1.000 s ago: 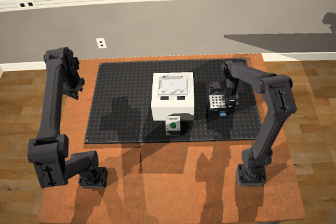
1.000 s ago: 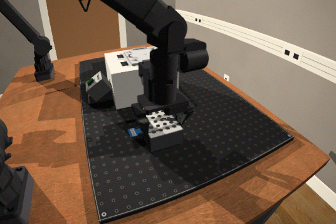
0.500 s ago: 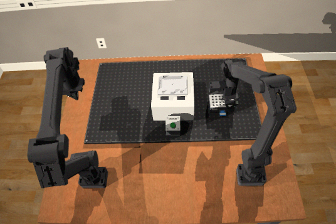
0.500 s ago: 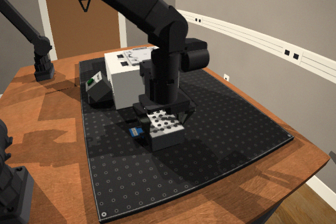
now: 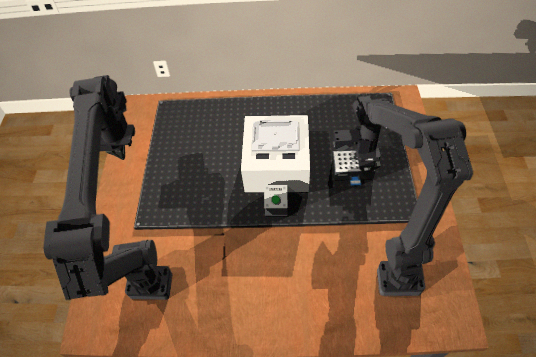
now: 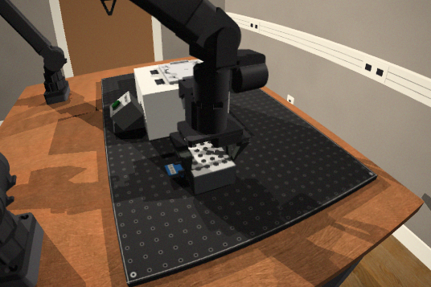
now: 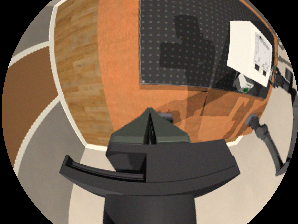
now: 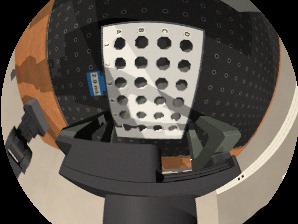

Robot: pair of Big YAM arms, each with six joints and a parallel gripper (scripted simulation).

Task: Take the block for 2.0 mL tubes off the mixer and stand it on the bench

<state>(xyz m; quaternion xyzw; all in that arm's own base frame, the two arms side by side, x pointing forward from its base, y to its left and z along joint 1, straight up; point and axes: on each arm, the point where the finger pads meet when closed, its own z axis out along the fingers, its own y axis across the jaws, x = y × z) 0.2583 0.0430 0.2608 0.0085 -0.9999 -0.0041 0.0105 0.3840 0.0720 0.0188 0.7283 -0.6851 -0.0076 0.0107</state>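
Observation:
The grey 2.0 mL tube block, with a grid of holes and a blue lever tab, stands on the black mat to the right of the white mixer. The mixer's top plate is bare. My right gripper reaches down over the block, with one finger on each side of it, shut on it. My left gripper is shut and empty, high over the table's left edge.
A small grey control box with a green button sits at the mixer's front. The arm bases stand on the orange table near its front corners.

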